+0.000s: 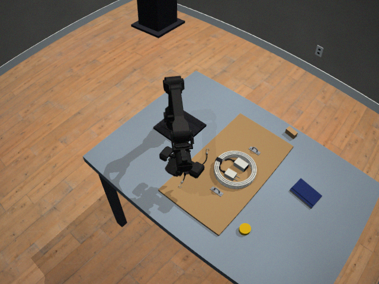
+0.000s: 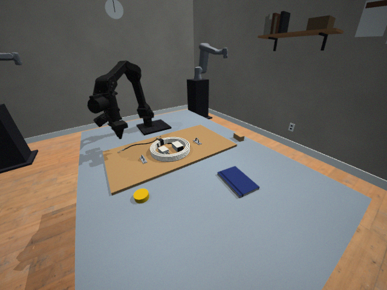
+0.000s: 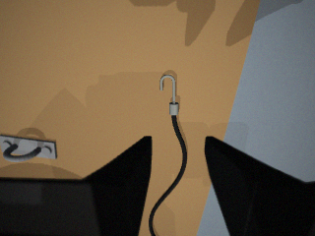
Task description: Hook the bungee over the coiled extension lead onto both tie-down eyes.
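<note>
The white coiled extension lead (image 1: pixel 235 183) (image 2: pixel 170 156) lies flat on the tan board (image 1: pixel 214 210) (image 2: pixel 131 177) (image 3: pixel 74 59), with its two plug blocks inside the coil. One metal tie-down eye (image 1: pixel 254 149) (image 2: pixel 197 141) sits behind the coil and another (image 1: pixel 217 191) (image 2: pixel 143 159) (image 3: pixel 27 148) in front. The black bungee (image 1: pixel 204 158) (image 2: pixel 137 145) (image 3: pixel 181 143) lies loose on the board left of the coil, both hooks free; one hook (image 3: pixel 168 81) (image 1: pixel 182 181) (image 2: pixel 120 151) is near the board's left edge. My gripper (image 1: pixel 183 173) (image 2: pixel 119 135) (image 3: pixel 178 143) hangs above that end of the cord, open and empty.
A yellow disc (image 1: pixel 244 228) (image 2: pixel 141 195) lies on the grey table (image 1: pixel 291 244) just off the board's front corner. A blue book (image 1: pixel 305 193) (image 2: pixel 237 180) lies to the right. A small wooden block (image 1: pixel 291 132) (image 2: pixel 238 136) sits near the far edge.
</note>
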### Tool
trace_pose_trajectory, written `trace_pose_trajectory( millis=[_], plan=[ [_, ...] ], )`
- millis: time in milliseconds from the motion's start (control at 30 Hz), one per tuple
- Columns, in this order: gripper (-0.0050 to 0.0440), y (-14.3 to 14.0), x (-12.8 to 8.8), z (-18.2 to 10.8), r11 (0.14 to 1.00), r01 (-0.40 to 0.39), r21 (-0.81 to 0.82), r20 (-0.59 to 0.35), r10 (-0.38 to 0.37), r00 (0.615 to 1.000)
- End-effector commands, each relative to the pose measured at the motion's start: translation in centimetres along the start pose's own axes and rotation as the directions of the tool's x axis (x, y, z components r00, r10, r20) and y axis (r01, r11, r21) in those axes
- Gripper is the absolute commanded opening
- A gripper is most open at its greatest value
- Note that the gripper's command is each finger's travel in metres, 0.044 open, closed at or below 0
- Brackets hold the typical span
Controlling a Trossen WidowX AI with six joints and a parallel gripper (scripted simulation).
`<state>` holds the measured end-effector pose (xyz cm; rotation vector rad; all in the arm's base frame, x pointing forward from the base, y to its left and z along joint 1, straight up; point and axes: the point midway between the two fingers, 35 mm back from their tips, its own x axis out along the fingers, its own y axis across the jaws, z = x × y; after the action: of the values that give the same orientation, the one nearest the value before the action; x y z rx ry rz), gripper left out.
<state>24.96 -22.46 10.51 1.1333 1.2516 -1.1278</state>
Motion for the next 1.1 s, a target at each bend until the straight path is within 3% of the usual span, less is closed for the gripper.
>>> trace_pose_trajectory(
  millis=[0,1067],
  plan=[
    [0.015,0.2,-0.2,0.1,1.0,0.003,-0.028,0.008,-0.003,1.0],
    [0.015,0.0,5.6,0.0,1.0,0.009,-0.023,-0.001,-0.009,1.0]
  ],
)
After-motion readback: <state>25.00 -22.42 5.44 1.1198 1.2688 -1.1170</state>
